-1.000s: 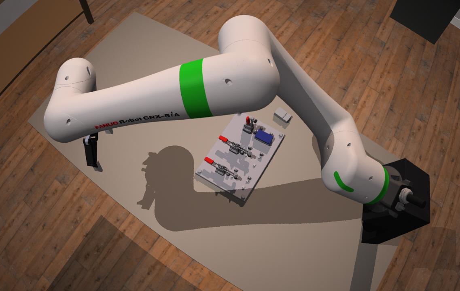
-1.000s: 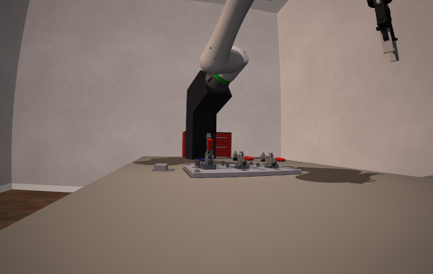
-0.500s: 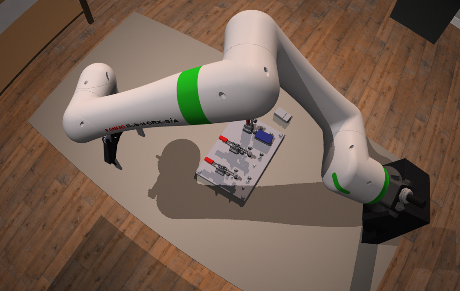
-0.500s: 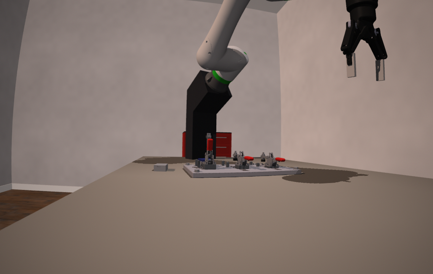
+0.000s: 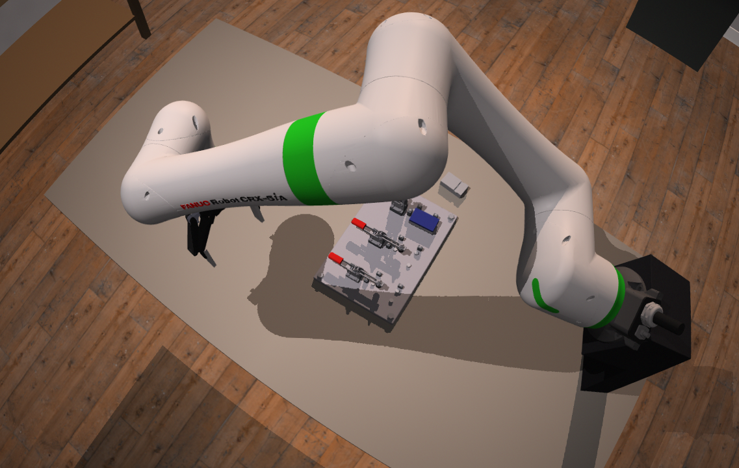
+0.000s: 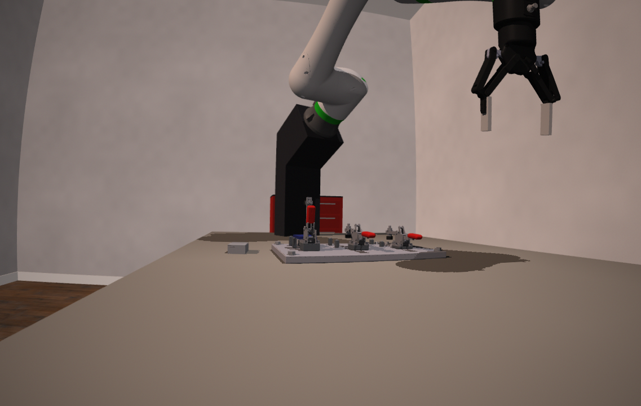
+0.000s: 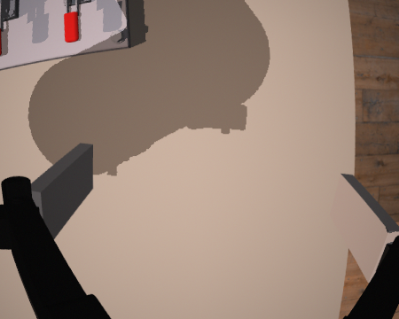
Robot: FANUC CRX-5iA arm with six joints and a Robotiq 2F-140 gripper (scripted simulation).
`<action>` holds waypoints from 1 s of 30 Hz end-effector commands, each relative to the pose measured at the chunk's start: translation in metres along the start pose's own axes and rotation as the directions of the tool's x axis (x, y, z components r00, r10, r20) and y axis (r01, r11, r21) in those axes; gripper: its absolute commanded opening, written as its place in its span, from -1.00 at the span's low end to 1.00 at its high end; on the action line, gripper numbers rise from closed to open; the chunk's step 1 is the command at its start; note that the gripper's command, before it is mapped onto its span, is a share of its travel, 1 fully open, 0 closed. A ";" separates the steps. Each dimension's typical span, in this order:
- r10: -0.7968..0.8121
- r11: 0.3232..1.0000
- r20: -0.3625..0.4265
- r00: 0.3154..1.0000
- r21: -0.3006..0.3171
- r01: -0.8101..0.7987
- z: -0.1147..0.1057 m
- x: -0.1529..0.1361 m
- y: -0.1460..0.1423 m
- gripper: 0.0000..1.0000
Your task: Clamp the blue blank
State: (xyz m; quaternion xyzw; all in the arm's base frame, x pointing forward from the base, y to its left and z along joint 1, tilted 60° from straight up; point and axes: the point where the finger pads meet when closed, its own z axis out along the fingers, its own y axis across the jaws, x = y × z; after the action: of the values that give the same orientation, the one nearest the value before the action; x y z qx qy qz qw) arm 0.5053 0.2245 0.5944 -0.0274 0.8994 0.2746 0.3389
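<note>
The blue blank [image 5: 424, 220] lies on the grey fixture plate [image 5: 386, 259], in the nest at the plate's far end. That nest's clamp [image 6: 310, 229] stands open with its red handle upright. The grey finished part [image 5: 454, 186] with its milled slot lies flat on the table beyond the plate; it also shows in the exterior view [image 6: 238, 247]. My gripper [image 6: 514, 120] is open and empty. It hangs high above the table, well away from the plate on the side of the clamp handles [image 5: 200, 247]. The wrist view shows the plate's corner [image 7: 58, 6] at upper left.
Two other toggle clamps [image 5: 372, 235] [image 5: 351, 270] with red handles lie down flat on the plate over empty nests. The robot's black base [image 5: 634, 331] stands at the table's right. The table's edge and wooden floor [image 7: 383, 95] are close to my gripper.
</note>
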 end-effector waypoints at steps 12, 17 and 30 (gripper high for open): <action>0.302 0.953 -0.036 0.953 0.032 -0.301 0.031 0.020 -0.058 1.00; 0.302 0.953 -0.036 0.953 0.032 -0.301 0.031 0.020 -0.058 1.00; 0.302 0.953 -0.036 0.953 0.032 -0.301 0.031 0.020 -0.058 1.00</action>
State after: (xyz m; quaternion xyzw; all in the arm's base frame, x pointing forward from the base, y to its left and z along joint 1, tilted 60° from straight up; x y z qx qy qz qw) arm 0.5219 0.1940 0.5350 0.1089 0.9033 0.3108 0.2750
